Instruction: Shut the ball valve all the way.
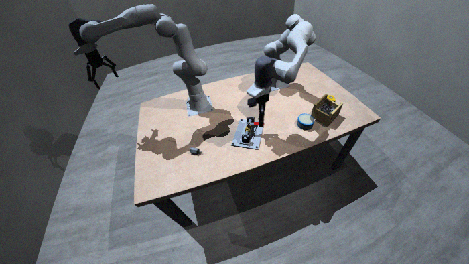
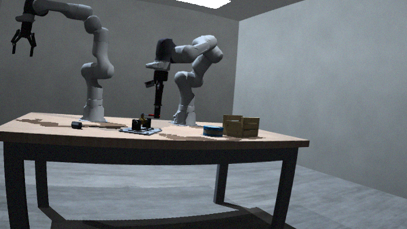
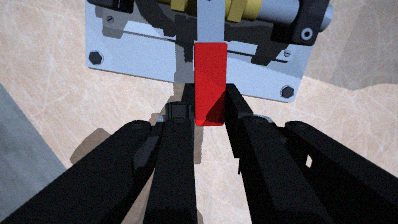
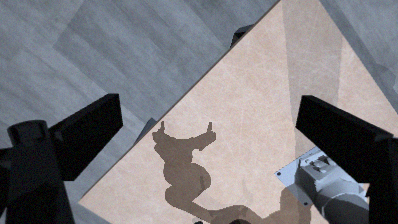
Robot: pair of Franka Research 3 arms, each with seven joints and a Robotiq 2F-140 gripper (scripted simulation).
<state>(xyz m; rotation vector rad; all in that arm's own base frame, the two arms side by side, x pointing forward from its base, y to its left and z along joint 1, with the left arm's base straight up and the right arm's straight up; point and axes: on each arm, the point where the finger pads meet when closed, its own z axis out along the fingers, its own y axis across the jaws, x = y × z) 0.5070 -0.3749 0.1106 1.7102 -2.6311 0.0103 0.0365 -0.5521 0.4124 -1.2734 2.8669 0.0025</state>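
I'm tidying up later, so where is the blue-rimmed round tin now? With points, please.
In the top view, the tin [image 1: 305, 121] [image 2: 213, 131] sits right of centre, just left of the wooden box [image 1: 322, 114] [image 2: 242, 128].

No lettering, label, brand name, number or sign can be read in any of the four views.
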